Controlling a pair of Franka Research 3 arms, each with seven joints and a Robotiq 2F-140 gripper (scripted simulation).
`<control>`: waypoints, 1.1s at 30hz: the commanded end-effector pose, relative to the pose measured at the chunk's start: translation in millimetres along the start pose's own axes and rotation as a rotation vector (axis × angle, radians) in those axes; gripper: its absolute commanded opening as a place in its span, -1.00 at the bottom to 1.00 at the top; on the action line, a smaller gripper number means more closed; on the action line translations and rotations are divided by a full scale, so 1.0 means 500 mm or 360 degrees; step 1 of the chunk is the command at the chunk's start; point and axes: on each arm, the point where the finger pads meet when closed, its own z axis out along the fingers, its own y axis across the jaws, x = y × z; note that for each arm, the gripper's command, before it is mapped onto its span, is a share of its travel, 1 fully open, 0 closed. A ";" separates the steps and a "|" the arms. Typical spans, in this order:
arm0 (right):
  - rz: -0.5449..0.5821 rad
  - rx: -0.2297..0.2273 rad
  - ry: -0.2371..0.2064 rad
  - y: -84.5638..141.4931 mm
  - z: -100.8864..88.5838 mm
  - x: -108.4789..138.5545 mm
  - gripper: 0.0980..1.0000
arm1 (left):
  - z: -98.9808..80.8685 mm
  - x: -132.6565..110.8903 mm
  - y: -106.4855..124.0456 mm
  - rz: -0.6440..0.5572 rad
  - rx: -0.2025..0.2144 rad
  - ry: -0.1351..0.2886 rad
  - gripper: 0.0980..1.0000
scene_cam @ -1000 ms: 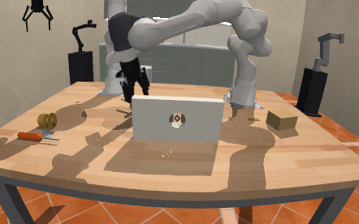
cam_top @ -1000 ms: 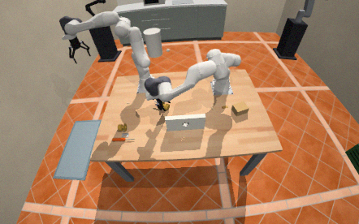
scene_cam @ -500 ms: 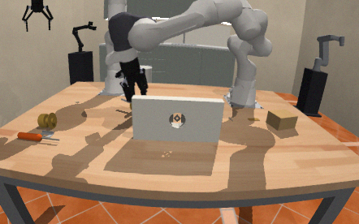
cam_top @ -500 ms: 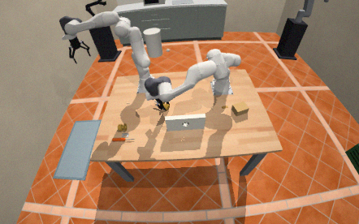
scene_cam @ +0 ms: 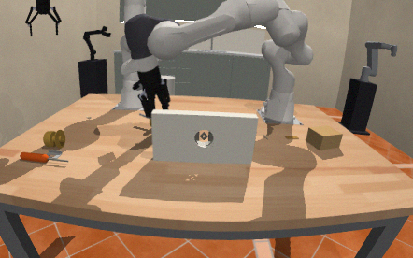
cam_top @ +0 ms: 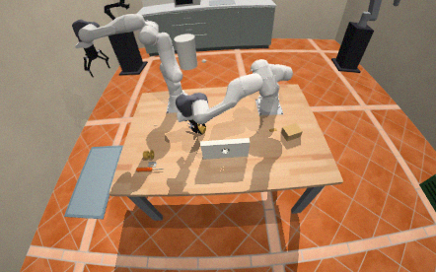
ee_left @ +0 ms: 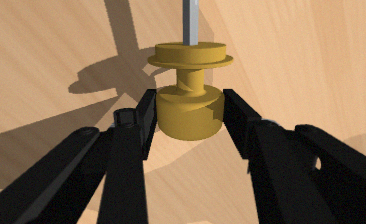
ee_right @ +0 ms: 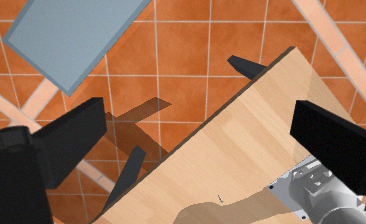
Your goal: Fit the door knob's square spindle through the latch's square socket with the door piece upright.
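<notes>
The brass door knob [ee_left: 190, 120] [cam_top: 202, 128] lies between the left fingers, its round plate [ee_left: 190, 54] and grey square spindle [ee_left: 190, 22] pointing away from the palm. My left gripper [ee_left: 189, 103] [cam_top: 196, 129] [scene_cam: 157, 112] is shut on the knob's rounded grip, low over the table behind the door piece's left end. The white door piece [cam_top: 210, 151] [scene_cam: 178, 140] stands upright, apart from the gripper. Its round hole shows the latch with the square socket [scene_cam: 204, 136]. My right gripper [ee_right: 198, 116] [cam_top: 101, 71] [scene_cam: 44, 35] is open and empty, high beyond the table's left side.
A second brass knob piece [cam_top: 148, 155] [scene_cam: 54, 138] and an orange-handled screwdriver [cam_top: 145, 169] [scene_cam: 35, 157] lie at the left. A brass-coloured block [cam_top: 291, 132] [scene_cam: 324, 137] sits at the right. Small bits [scene_cam: 192, 178] lie in front of the door piece.
</notes>
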 end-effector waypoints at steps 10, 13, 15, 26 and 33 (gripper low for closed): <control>-0.0007 -0.0005 0.0001 0.004 -0.001 0.002 1.00 | 0.000 0.000 -0.001 -0.0010 0.0005 0.0001 -0.29; -0.0007 -0.0005 0.0001 0.004 -0.001 0.002 1.00 | 0.000 0.000 -0.001 -0.0010 0.0005 0.0001 -0.29; -0.0007 -0.0005 0.0001 0.004 -0.001 0.002 1.00 | 0.000 0.000 -0.001 -0.0010 0.0005 0.0001 -0.29; -0.0007 -0.0005 0.0001 0.004 -0.001 0.002 1.00 | -0.018 0.000 0.005 -0.0010 0.0005 0.0001 -0.29; -0.0007 -0.0005 0.0001 0.004 -0.001 0.002 1.00 | -0.052 0.000 0.017 -0.0010 0.0005 0.0001 -0.29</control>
